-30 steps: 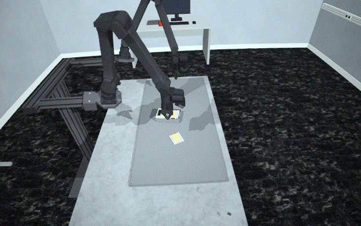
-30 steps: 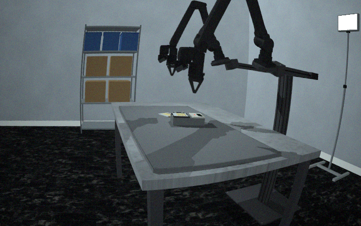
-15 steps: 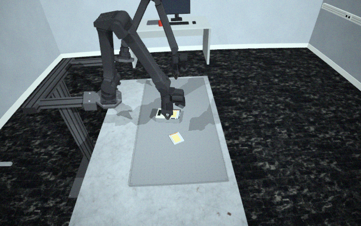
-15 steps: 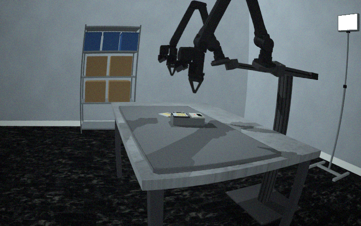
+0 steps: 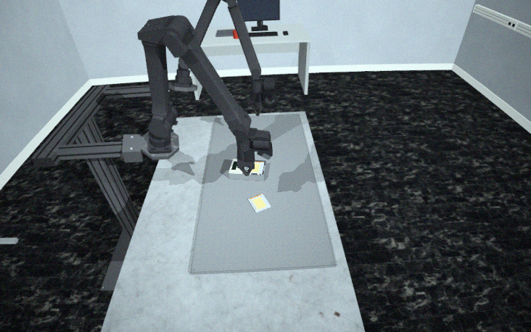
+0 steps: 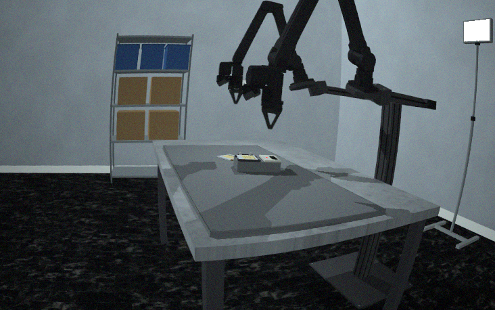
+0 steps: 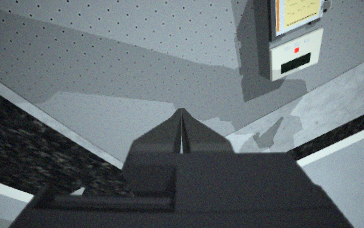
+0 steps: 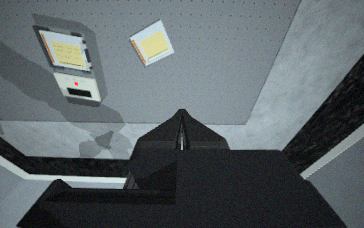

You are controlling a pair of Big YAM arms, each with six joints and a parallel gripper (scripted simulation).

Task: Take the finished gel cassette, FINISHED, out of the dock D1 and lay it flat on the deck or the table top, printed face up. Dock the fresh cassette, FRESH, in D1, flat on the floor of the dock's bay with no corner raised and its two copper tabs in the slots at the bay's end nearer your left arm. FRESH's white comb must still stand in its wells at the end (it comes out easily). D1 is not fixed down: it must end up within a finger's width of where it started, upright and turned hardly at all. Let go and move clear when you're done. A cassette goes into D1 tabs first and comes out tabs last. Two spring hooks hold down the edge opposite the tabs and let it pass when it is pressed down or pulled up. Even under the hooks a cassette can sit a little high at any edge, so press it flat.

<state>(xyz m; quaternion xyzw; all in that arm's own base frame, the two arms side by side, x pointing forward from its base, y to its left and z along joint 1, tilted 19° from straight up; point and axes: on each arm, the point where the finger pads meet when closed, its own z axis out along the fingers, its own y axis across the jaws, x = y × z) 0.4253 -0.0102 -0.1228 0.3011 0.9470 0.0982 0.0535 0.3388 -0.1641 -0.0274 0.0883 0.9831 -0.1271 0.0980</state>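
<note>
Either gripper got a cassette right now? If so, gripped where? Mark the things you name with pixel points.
Nothing held: left gripper (image 5: pixel 257 114) (image 6: pixel 270 128) (image 7: pixel 182 110) and right gripper (image 5: pixel 246 173) (image 6: pixel 236 102) (image 8: pixel 182 113) are both shut on nothing, above the table (image 5: pixel 231 306) (image 6: pixel 291 244) (image 7: pixel 325 110) (image 8: pixel 320 55).
</note>
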